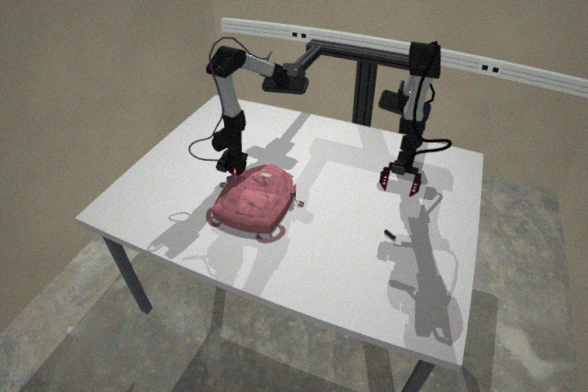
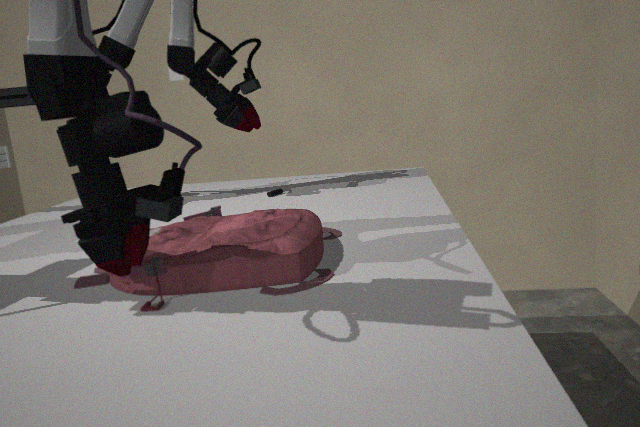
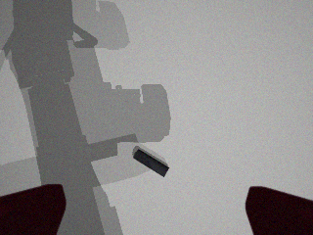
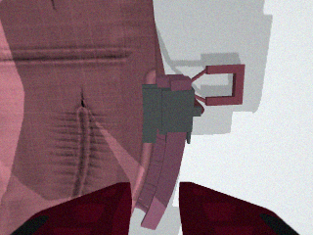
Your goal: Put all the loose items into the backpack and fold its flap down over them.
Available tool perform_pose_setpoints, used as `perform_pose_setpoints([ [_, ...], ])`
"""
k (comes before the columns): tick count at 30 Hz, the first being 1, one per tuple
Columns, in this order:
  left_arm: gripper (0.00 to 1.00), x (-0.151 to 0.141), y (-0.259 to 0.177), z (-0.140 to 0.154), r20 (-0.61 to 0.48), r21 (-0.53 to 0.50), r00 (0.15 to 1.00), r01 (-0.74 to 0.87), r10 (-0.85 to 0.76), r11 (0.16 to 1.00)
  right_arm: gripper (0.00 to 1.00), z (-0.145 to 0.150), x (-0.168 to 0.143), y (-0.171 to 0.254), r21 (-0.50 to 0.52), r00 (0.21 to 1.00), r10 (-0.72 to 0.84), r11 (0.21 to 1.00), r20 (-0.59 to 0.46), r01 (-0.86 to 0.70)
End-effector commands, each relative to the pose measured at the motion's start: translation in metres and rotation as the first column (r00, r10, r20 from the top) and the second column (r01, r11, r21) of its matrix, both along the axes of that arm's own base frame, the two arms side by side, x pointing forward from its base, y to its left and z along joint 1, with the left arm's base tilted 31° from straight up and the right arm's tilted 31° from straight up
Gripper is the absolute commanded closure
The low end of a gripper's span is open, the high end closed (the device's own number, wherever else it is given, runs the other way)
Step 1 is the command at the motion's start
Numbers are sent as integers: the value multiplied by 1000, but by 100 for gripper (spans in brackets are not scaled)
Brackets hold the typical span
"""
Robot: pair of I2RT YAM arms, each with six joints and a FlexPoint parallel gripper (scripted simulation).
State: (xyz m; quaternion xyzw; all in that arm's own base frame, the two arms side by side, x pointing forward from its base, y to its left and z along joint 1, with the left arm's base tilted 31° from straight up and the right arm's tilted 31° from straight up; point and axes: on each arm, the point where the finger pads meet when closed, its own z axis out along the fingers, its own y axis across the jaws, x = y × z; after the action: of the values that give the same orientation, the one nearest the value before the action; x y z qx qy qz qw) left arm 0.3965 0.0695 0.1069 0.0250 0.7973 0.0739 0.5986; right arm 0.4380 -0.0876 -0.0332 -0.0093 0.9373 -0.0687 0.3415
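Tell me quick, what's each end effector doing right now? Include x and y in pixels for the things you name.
Left end effector (image 1: 400,191) (image 2: 249,127) (image 3: 156,211): wide open, holding nothing.
Right end effector (image 1: 234,173) (image 2: 126,268) (image 4: 156,208): narrowly open, apparently holding nothing.
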Motion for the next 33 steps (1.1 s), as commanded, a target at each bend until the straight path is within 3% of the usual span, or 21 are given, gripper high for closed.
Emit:
perform_pose_setpoints([
  [1,10,2,-2,6,18,3,1000,6,-6,1000,74,-3,7,-4,-8,1000,2,1000,13,-2],
  [33,10,2,-2,6,18,3,1000,6,-6,1000,74,-2,9,-3,-7,1000,4,1000,7,-4],
])
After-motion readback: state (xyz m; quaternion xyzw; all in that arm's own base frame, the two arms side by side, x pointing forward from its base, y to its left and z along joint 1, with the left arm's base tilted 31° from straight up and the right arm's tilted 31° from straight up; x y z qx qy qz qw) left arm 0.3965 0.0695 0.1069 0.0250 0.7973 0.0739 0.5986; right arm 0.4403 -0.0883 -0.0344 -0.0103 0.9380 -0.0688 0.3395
